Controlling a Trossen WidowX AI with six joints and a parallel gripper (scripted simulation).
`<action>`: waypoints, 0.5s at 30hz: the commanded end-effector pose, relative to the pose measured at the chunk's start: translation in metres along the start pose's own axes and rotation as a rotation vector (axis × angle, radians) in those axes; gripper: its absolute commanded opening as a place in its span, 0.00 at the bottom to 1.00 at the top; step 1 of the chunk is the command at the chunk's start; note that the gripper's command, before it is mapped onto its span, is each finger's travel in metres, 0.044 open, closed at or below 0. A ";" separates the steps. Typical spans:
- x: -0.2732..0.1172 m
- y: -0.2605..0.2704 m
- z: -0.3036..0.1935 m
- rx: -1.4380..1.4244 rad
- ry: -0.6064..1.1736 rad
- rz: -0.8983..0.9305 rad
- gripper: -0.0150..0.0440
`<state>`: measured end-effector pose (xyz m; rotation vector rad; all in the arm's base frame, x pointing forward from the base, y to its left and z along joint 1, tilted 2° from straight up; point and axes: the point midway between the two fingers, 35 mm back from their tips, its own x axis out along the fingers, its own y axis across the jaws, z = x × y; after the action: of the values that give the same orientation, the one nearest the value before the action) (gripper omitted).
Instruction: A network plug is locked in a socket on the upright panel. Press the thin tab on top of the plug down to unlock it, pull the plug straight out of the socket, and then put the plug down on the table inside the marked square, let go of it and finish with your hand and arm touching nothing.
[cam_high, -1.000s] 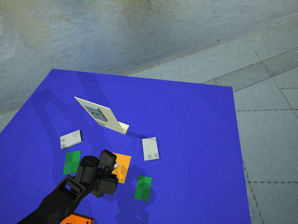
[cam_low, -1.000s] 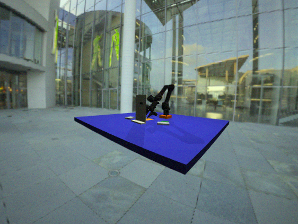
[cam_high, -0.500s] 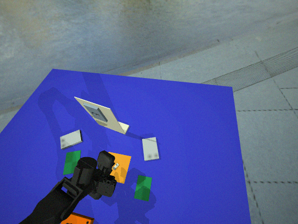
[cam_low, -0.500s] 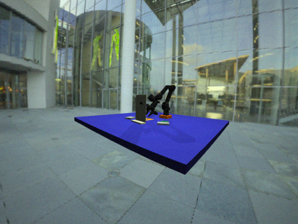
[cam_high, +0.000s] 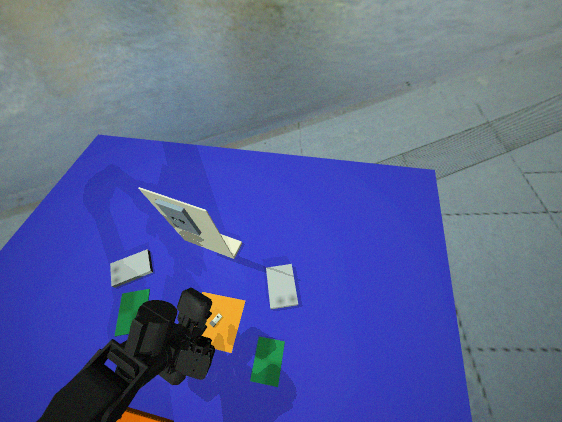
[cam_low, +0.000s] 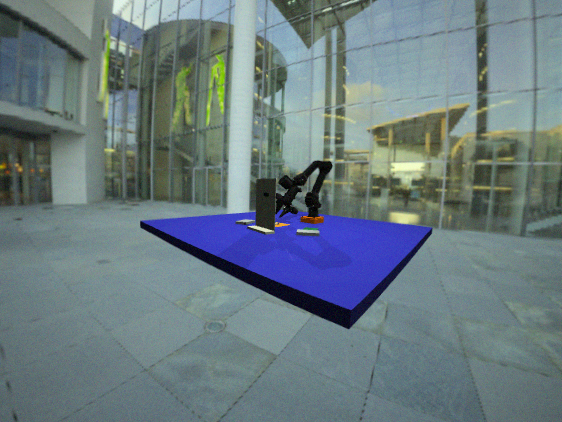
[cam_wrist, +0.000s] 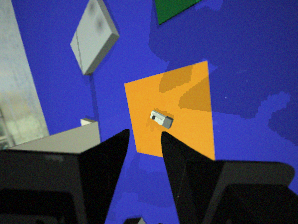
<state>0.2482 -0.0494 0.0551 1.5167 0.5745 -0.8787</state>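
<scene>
The small pale plug (cam_high: 216, 320) (cam_wrist: 161, 117) lies inside the orange marked square (cam_high: 236, 311) (cam_wrist: 197, 75), clear of its edges. My gripper (cam_wrist: 145, 134) is open and empty. In the wrist view its two black fingertips are apart, and the plug shows beyond them, not between them. The gripper is above the table beside the plug; the top view hides its fingertips. The upright cream panel (cam_high: 210, 225) (cam_low: 265, 200) (cam_wrist: 65, 142) stands behind the square, and its grey socket block (cam_high: 191, 221) holds no plug that I can see.
A pale flat block (cam_high: 131, 269) lies left of the square, another (cam_high: 282, 286) (cam_wrist: 94, 37) to the right. Green patches (cam_high: 131, 307) (cam_high: 267, 362) flank the square on the blue table (cam_high: 350, 250) (cam_low: 310, 270). The arm's orange base (cam_low: 312, 219) is at the table's near side.
</scene>
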 end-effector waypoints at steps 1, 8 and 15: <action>-0.006 0.006 0.000 0.003 -0.004 0.004 0.52; -0.014 0.012 0.000 0.003 -0.004 0.004 0.52; -0.023 0.018 0.000 0.003 -0.004 0.004 0.52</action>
<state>0.2485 -0.0488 0.0773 1.5172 0.5754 -0.8780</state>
